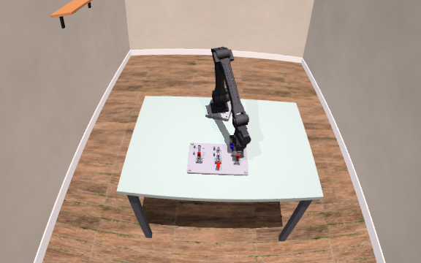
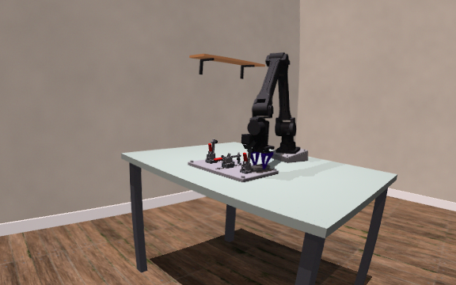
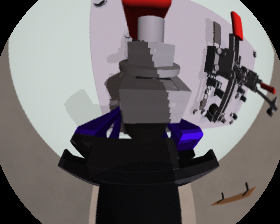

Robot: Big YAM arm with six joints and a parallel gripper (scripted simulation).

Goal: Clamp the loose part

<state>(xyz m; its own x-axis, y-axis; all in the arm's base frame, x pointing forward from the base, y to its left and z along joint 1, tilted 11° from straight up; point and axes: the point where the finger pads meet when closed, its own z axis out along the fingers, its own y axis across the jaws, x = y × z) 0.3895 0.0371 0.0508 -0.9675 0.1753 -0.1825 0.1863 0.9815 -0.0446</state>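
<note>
The pale fixture plate (image 1: 218, 158) lies on the table with three toggle clamps. The left clamp (image 1: 199, 155) and the right clamp (image 1: 237, 156) have their red handles upright. The middle clamp's (image 1: 218, 164) red handle lies low toward the front. My gripper (image 1: 234, 147) is down at the back of the right nest, just behind the right clamp. In the wrist view its blue fingers are shut on the grey part (image 3: 147, 92), with the right clamp's red handle (image 3: 145, 4) straight ahead. I cannot tell whether the part rests on the pads. From the side the fingers (image 2: 260, 158) reach down to the plate.
The arm's base (image 1: 218, 111) stands on the table behind the plate. The middle clamp (image 3: 227, 70) is close to the right of the fingers in the wrist view. A wooden shelf (image 2: 226, 60) hangs on the wall, far off.
</note>
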